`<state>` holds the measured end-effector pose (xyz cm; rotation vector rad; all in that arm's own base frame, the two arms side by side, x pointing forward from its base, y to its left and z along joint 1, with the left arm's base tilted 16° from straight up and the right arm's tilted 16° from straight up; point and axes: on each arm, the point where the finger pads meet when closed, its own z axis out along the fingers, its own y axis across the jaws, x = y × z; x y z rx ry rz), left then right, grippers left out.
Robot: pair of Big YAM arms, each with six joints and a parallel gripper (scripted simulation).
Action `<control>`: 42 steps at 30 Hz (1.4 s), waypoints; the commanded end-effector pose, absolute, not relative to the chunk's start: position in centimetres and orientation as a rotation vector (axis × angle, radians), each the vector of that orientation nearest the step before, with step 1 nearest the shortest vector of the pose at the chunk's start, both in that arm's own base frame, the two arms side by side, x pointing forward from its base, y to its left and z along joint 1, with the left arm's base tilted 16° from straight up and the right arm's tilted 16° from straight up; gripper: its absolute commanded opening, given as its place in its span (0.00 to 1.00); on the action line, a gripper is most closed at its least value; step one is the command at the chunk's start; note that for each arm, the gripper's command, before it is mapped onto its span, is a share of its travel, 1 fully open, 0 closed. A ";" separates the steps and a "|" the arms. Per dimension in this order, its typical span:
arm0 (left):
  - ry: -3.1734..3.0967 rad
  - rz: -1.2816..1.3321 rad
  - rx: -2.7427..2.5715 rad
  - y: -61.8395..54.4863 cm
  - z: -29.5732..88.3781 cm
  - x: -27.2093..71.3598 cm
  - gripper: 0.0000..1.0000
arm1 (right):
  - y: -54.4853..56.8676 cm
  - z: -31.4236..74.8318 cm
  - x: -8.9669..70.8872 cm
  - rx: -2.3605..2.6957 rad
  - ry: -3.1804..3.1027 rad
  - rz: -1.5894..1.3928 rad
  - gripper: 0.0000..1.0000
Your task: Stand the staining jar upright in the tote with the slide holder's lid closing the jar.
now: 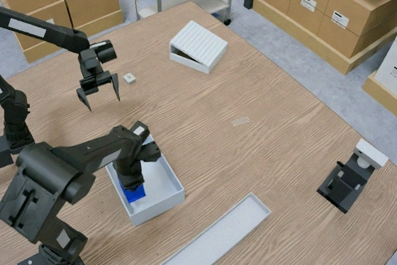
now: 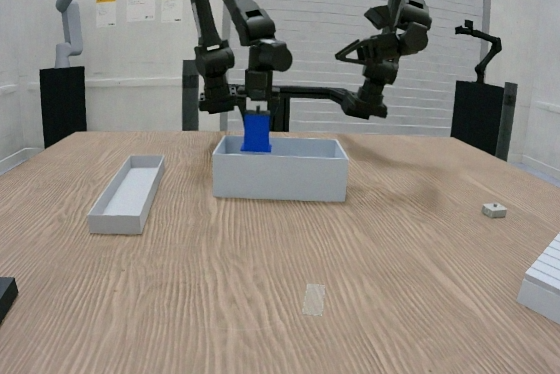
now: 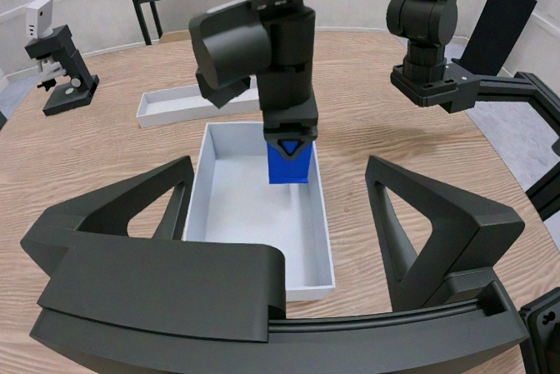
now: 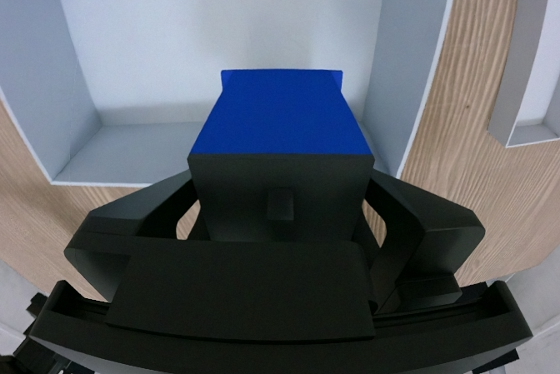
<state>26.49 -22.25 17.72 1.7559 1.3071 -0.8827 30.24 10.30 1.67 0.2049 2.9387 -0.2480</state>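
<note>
The right hand (image 2: 257, 110) (image 4: 281, 163) grasps the jar (image 2: 257, 132) (image 4: 281, 112); only the exterior view shows its flared foot.

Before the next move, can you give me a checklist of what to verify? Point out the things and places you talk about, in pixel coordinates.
1. Right gripper (image 1: 132, 185) (image 2: 257, 108) (image 3: 289, 148) (image 4: 281, 175) shut on the jar (image 1: 135, 195) (image 2: 257, 132) (image 3: 288, 172) (image 4: 281, 112): ok.
2. Jar upright: ok.
3. Jar inside the walls of the tote (image 1: 174, 195) (image 2: 280, 178) (image 3: 323, 225) (image 4: 416, 67), seen from above: ok.
4. Jar standing on the tote's floor: cannot tell.
5. Left gripper (image 1: 105, 105) (image 2: 339, 57) (image 3: 278, 159) open and away from the jar: ok.
6. Slides unbroken: cannot tell, none visible in the jar.
</note>
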 end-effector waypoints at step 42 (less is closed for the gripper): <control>1.284 -0.854 1.749 -22.4 19.2 28.3 1.00 | 10.7 -0.2 33.0 0.188 2.906 -0.218 0.57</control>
